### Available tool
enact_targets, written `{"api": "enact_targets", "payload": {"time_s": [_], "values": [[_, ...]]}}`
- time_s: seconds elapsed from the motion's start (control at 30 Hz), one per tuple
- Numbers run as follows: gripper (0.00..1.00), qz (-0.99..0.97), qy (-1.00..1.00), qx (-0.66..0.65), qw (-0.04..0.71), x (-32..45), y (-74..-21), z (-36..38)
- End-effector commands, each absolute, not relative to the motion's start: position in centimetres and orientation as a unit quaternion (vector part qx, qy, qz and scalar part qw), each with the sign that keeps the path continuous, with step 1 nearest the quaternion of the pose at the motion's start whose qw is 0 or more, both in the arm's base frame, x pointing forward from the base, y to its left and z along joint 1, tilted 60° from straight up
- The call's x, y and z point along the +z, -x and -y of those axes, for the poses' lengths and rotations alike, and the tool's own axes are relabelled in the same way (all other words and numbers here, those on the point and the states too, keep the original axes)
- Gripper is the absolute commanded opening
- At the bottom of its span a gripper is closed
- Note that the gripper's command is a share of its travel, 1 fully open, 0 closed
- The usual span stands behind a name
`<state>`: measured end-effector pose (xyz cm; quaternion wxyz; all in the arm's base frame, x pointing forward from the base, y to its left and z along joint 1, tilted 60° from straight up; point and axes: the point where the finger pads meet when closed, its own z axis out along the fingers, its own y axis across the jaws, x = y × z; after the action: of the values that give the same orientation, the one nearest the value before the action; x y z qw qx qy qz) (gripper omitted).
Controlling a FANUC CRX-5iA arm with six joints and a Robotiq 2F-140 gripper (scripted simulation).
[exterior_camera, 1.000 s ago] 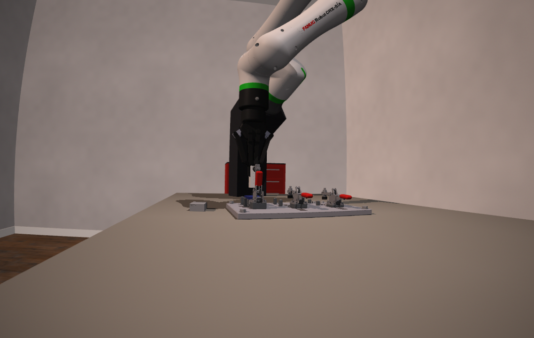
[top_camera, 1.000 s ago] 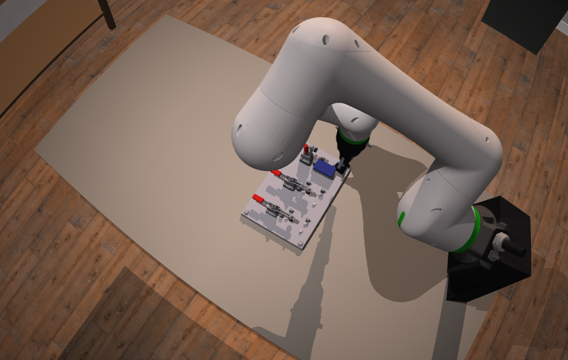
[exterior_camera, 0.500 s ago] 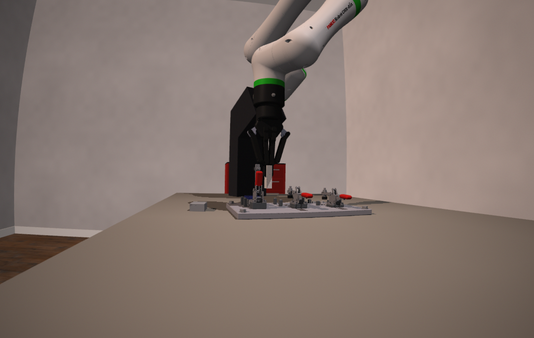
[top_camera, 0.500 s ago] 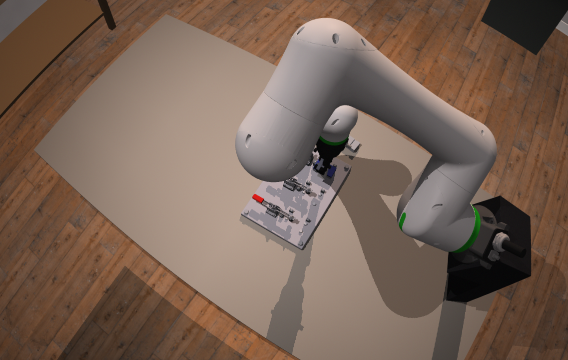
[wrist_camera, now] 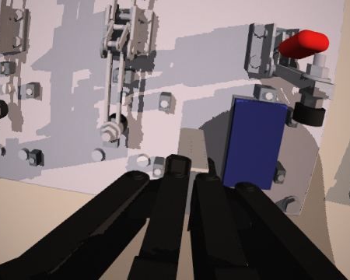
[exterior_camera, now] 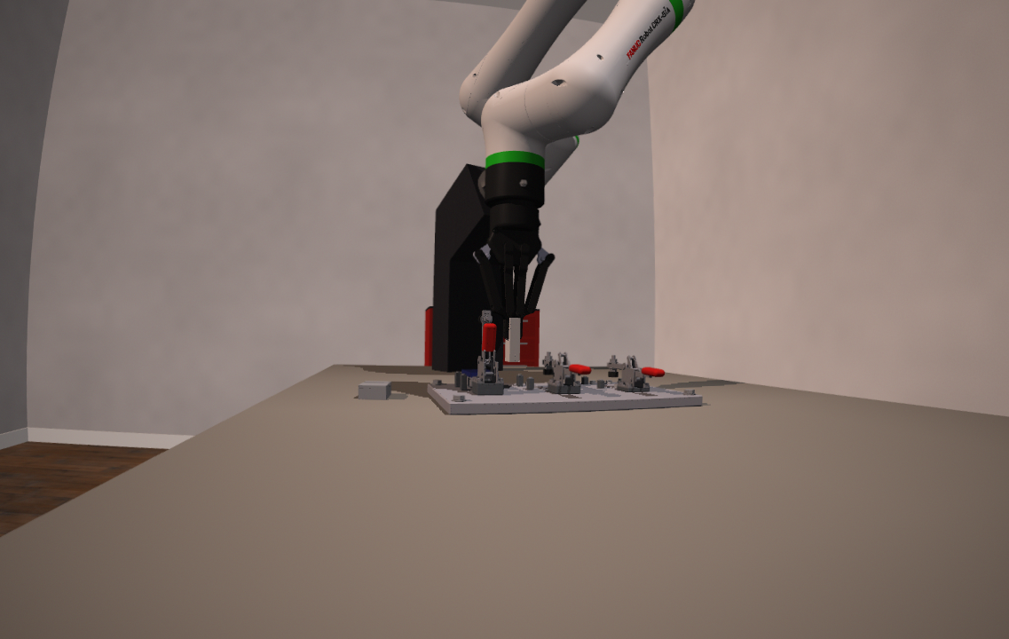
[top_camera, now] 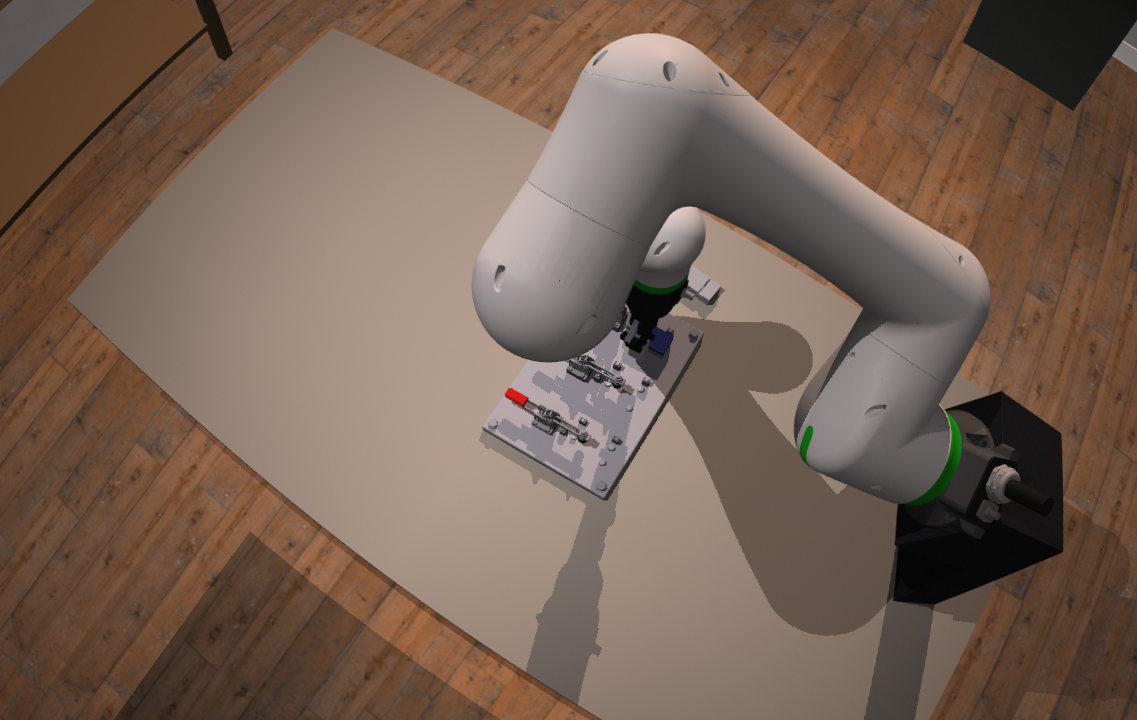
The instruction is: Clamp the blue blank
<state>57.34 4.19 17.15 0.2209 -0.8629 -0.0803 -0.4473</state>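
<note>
Shut, empty gripper (top_camera: 635, 343) (exterior_camera: 515, 340) (wrist_camera: 189, 146) beside the blue rectangular blank (top_camera: 660, 341) (exterior_camera: 469, 373) (wrist_camera: 254, 144), which lies in the end nest.
A hard or off-centre sideways push could twist the blank off its grey metal stop block (wrist_camera: 265, 93); too light a one could leave a side gap. The upright red clamp handle (exterior_camera: 488, 337) (wrist_camera: 309, 43) could be knocked if the fingers stray; the grey finished part (top_camera: 704, 287) (exterior_camera: 374, 390) sits well apart on the tabletop (top_camera: 286, 223) (exterior_camera: 492, 516) (wrist_camera: 27, 210).

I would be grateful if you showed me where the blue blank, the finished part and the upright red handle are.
Blue blank (top_camera: 661, 341) (wrist_camera: 256, 144): top and wrist views, on its upper face.
Finished part (exterior_camera: 374, 390): exterior view, on its side.
Upright red handle (exterior_camera: 489, 336) (wrist_camera: 308, 43): exterior and wrist views, on its grip.
</note>
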Motion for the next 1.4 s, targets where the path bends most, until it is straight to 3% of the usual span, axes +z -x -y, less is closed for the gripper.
{"api": "enact_targets", "payload": {"time_s": [0.0,1.37], "values": [[0.0,0.08,0.863,-0.448,0.221,16.7,-58.1,-4.6],[0.0,0.08,0.863,-0.448,0.221,15.6,-59.7,-5.6]]}}
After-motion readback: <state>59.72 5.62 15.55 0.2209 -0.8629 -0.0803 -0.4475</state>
